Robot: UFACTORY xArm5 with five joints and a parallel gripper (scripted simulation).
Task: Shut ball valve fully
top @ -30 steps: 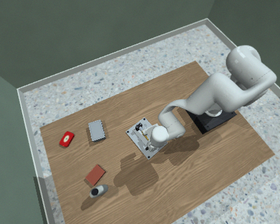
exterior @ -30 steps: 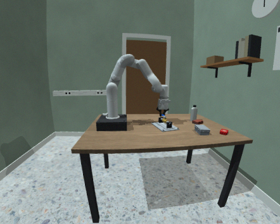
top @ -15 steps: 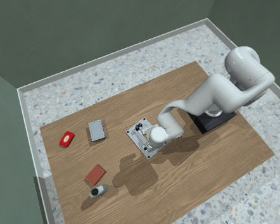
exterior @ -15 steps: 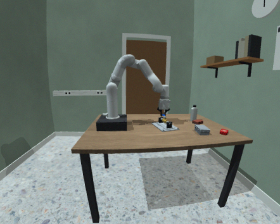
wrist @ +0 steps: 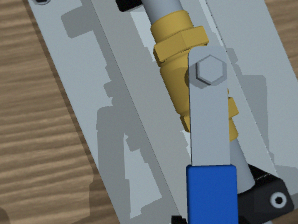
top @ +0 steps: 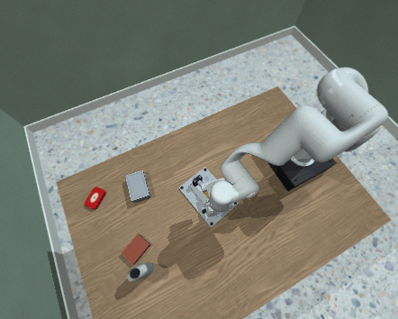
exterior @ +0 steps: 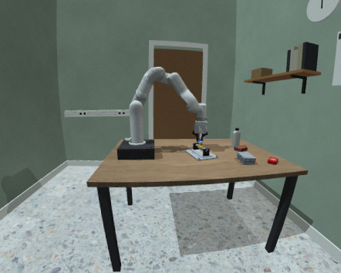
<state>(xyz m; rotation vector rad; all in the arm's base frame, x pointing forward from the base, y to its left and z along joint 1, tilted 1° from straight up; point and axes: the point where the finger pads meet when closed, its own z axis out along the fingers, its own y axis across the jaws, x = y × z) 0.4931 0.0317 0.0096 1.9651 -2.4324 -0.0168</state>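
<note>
The ball valve sits on a grey mounting plate [top: 203,195] near the middle of the table; the plate also shows in the exterior view [exterior: 200,153]. In the wrist view I see the brass valve body [wrist: 182,75] on a grey pipe, and its flat grey lever [wrist: 210,115] with a blue grip [wrist: 212,192]. The lever is bolted to the body and lies at a small angle to the pipe. My gripper [exterior: 198,142] stands straight down over the valve and is shut on the blue grip. The fingertips themselves are out of the wrist view.
Left of the plate lie a grey box [top: 137,186] and a red device [top: 94,198]. Nearer the front are a red-brown block [top: 135,249] and a grey bottle [top: 140,271]. My black base [top: 308,168] stands at the right.
</note>
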